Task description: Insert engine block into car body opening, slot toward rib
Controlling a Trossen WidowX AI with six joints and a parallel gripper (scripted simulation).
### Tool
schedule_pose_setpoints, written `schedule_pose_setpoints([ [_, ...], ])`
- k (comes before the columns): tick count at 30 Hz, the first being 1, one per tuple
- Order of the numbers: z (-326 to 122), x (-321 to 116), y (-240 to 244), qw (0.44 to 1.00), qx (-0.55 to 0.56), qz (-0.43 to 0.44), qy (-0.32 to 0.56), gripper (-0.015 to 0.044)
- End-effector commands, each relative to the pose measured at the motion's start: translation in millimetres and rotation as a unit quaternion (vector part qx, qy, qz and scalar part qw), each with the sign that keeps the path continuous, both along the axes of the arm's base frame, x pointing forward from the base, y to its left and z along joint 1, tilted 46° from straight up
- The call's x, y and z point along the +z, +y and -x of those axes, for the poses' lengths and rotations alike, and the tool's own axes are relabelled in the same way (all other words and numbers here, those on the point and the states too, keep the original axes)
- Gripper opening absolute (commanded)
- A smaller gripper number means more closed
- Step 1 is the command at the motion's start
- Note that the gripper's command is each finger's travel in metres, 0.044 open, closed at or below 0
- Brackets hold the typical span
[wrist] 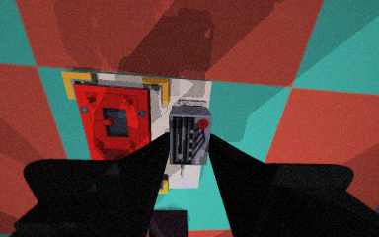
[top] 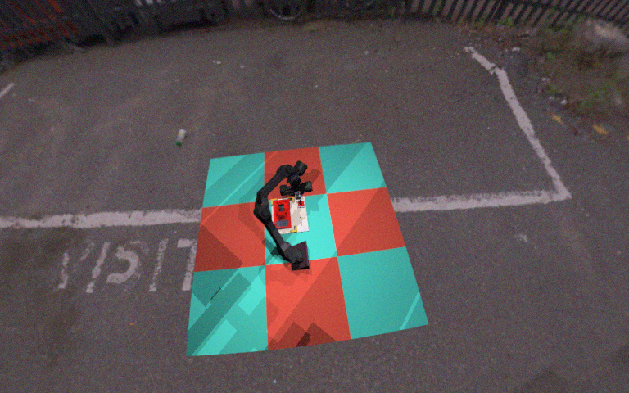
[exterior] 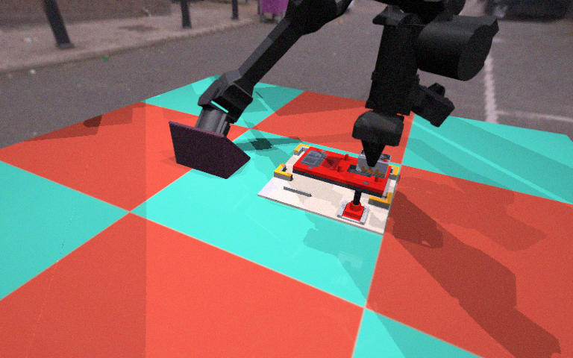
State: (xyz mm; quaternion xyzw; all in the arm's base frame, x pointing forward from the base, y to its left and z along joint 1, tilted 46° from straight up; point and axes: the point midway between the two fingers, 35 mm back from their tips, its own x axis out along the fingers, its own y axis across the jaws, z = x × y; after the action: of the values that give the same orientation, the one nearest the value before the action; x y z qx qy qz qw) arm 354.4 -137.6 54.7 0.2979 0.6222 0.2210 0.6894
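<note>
Engine block [top: 297,196] [exterior: 385,162] [wrist: 190,143]: grey, boxy, dark-ribbed on top with 1 red disc; raised, in wrist view beside red car body [top: 274,216] [exterior: 341,177] [wrist: 92,129].
Gripper [top: 297,191] [exterior: 373,162] [wrist: 189,137]: clamped on block.
Exterior, unlike wrist: jagged ochre side.

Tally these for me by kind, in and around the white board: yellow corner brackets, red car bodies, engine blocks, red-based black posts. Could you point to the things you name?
Yellow corner brackets [top: 294,229] [exterior: 382,201] [wrist: 79,76]: 4
Red car body [top: 280,216] [exterior: 329,169] [wrist: 93,123]: 1
Engine block [top: 297,195] [exterior: 361,165] [wrist: 189,140]: 1
Red-based black post [top: 300,203] [exterior: 354,211]: 1
Total: 7
</note>
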Motion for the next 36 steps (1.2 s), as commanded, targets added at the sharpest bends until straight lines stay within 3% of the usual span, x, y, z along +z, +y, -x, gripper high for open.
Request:
schedule_pose_setpoints([
  [1,-1.5,5.4,12.2,1.0,-0.004,-0.002,0.002,0.0],
  [36,12.7,43.8,117.0,1.0,-0.013,-0.017,0.011,0.0],
])
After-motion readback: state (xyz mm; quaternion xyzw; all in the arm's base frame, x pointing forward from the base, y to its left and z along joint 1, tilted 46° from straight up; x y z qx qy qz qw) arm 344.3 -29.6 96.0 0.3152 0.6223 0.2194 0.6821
